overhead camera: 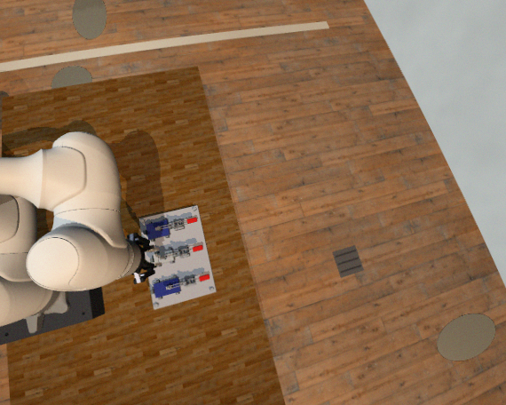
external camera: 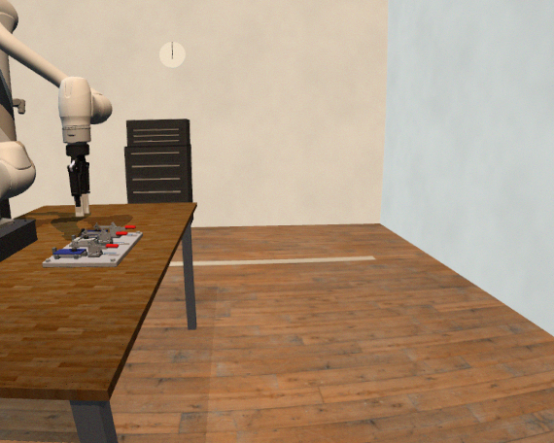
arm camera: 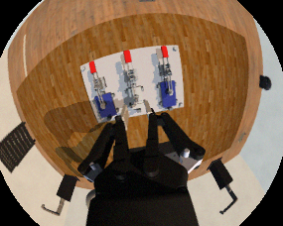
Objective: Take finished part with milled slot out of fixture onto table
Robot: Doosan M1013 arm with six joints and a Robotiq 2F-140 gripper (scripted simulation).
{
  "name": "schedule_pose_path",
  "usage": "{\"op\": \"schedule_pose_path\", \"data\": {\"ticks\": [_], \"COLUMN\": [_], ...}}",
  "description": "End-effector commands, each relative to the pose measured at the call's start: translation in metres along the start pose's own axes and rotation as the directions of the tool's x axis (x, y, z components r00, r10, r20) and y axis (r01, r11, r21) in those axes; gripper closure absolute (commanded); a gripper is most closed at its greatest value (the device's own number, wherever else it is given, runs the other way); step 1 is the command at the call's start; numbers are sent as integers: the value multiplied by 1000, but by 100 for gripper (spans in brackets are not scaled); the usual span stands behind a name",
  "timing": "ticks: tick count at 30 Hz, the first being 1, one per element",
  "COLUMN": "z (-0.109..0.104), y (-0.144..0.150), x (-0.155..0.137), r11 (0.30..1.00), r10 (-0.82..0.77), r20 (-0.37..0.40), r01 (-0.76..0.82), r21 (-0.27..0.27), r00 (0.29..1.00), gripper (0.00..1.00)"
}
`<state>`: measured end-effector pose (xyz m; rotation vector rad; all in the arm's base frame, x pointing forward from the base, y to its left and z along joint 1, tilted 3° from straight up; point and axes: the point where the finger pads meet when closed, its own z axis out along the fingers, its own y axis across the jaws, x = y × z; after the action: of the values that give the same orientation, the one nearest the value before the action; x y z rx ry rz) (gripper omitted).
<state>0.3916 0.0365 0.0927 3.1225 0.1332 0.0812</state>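
The fixture plate [overhead camera: 201,262] [external camera: 123,254] [arm camera: 148,59] lies on the table with three nests in a row. One blue blank [overhead camera: 155,226] [arm camera: 105,107] and another blue blank [overhead camera: 168,290] [external camera: 70,253] [arm camera: 168,95] sit in the outer nests, with clamp arms reaching over them. The middle nest shows a grey metal part [overhead camera: 162,254]; its slot cannot be made out. The three clamps' red handles lie low and point away from the arm's base. My gripper [overhead camera: 154,258] [external camera: 82,212] [arm camera: 136,107] is partly open and empty, pointing down above the middle nest's near end. Exact seating on the pads cannot be seen.
The wooden table [overhead camera: 116,360] [external camera: 54,330] extends around the plate. The arm's dark base block [overhead camera: 96,304] [external camera: 11,243] stands beside the plate. A dark drawer cabinet [external camera: 158,170] stands beyond the table. The other red-handled clamps stand close on both sides of the middle one.
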Motion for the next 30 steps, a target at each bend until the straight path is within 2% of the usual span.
{"op": "schedule_pose_path", "data": {"ticks": [1,7,9,21,30], "z": [1,1,1,0,0], "y": [0,0,0,0,0], "x": [9,39,39,112,126], "r11": [1000,1000,1000,1000,1000], "r10": [5,5,5,5,5], "r20": [-2,-2,-2,-2,-2], "r01": [-5,-5,-5,-5,-5], "r21": [0,0,0,0,0], "r00": [1000,1000,1000,1000,1000], "gripper": [72,72,72,72,72]}}
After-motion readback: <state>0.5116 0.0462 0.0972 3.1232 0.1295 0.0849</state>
